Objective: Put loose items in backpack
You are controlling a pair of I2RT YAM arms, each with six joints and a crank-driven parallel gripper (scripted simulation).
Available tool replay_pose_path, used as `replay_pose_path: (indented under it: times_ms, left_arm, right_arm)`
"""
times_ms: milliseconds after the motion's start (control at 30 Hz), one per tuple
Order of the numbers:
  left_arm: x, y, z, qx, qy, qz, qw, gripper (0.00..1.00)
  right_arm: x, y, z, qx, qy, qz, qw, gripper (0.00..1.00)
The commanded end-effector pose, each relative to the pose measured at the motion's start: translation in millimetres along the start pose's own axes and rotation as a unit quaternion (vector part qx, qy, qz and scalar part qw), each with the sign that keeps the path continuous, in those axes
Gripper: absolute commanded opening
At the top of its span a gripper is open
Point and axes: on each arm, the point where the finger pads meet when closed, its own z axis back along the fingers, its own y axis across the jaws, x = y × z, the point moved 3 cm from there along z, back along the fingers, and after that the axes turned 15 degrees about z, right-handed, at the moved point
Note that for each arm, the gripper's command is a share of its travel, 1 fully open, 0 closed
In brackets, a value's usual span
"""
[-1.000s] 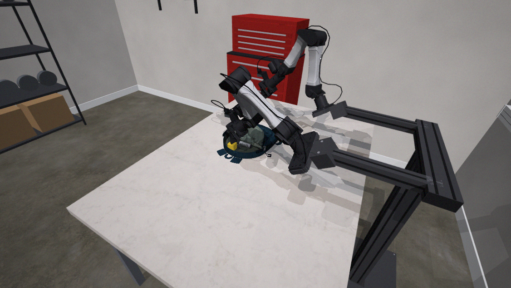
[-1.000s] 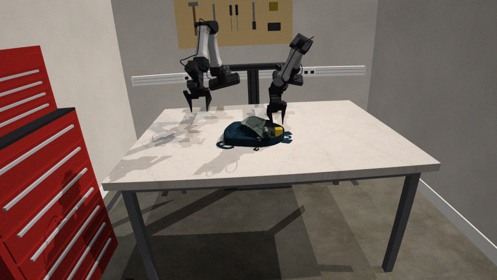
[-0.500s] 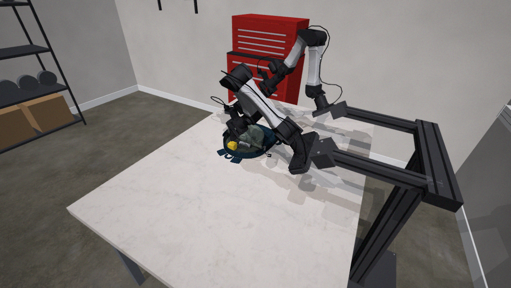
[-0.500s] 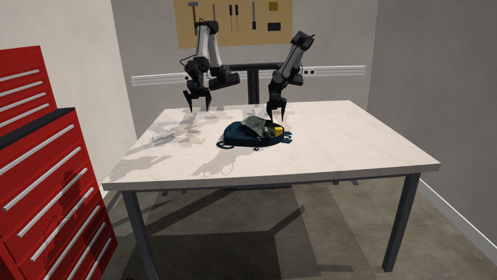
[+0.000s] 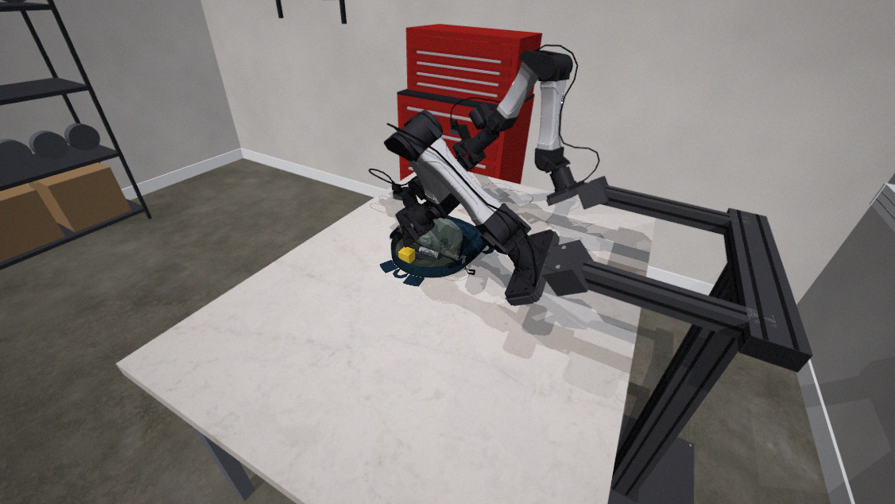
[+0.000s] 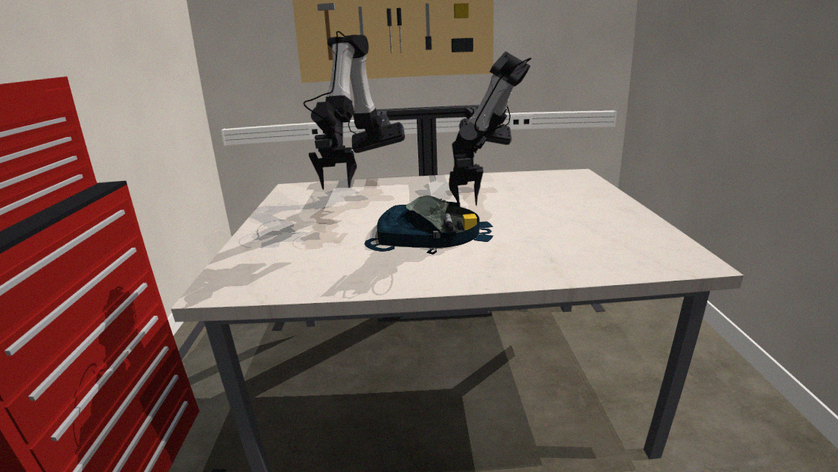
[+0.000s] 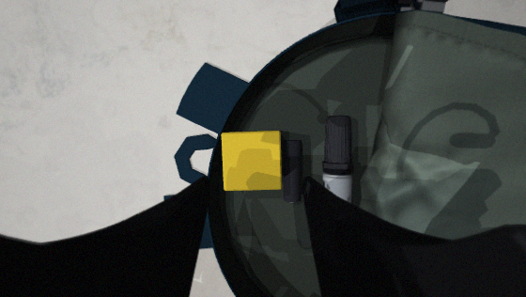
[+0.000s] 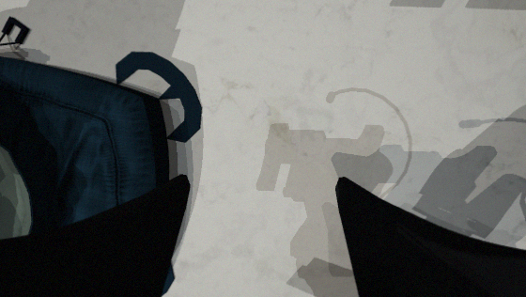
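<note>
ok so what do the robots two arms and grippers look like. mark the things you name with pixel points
Both arms have pale grey-white links with black joints, and thin black cables loop outside them. The left gripper (image 6: 466, 202) (image 7: 256, 180) and right gripper (image 6: 337, 186) (image 8: 262, 179) are black, each with two tapering, pointed fingers.
</note>
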Motion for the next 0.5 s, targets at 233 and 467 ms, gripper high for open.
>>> replay_pose_path:
  times_ms: [233,467]
  left_arm:
    - [11,-6,27,-0.010,-0.022,0.020,1.000,0.59]
    - [4,-6,46,-0.011,-0.022,0.019,1.000,0.59]
  right_arm:
    - [6,-2,1,-0.003,-0.009,0.002,1.000,0.90]
    - [6,-2,1,-0.003,-0.009,0.002,1.000,0.90]
